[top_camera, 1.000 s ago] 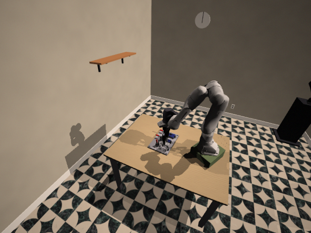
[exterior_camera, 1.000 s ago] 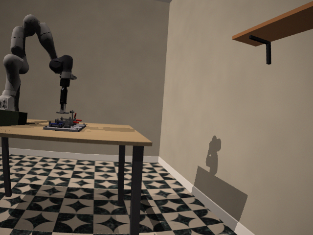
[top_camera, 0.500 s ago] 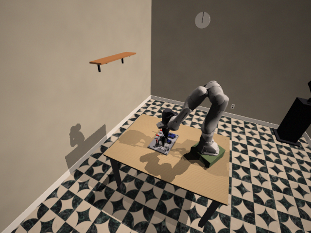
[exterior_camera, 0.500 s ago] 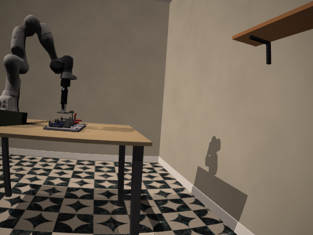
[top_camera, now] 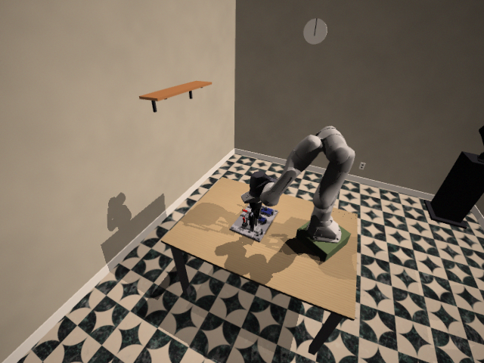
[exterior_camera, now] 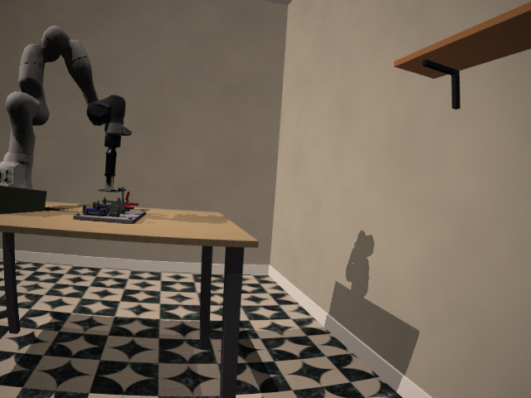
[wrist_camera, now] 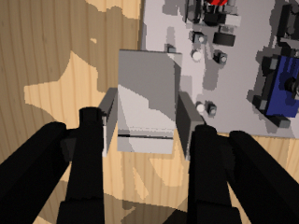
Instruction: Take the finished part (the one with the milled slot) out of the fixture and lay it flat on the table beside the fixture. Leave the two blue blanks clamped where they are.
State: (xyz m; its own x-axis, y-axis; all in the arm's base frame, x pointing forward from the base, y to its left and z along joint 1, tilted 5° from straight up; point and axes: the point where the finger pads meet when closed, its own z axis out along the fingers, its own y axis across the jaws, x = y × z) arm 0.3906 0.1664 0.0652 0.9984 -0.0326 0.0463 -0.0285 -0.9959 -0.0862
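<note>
My gripper (wrist_camera: 147, 104) (top_camera: 252, 217) (exterior_camera: 109, 185) is shut on the finished part (wrist_camera: 149, 90) (exterior_camera: 112, 190), a flat grey block with a dark slot line near its close end. It hangs above the left edge of the fixture plate (wrist_camera: 176, 21) (top_camera: 249, 234) (exterior_camera: 112, 219), partly over the bare wood. A blue blank (wrist_camera: 288, 84) (top_camera: 267, 211) (exterior_camera: 91, 210) sits clamped at the right of the plate; a second blue blank (top_camera: 262, 220) shows in the top view. A red-handled toggle clamp (exterior_camera: 130, 204) stands open at the empty station.
The wooden table (top_camera: 296, 273) (exterior_camera: 184, 226) bears the fixture and the arm's green base block (top_camera: 327, 243) (exterior_camera: 21, 200). Bare wood lies left of the plate in the wrist view. The wall runs along the table's far side.
</note>
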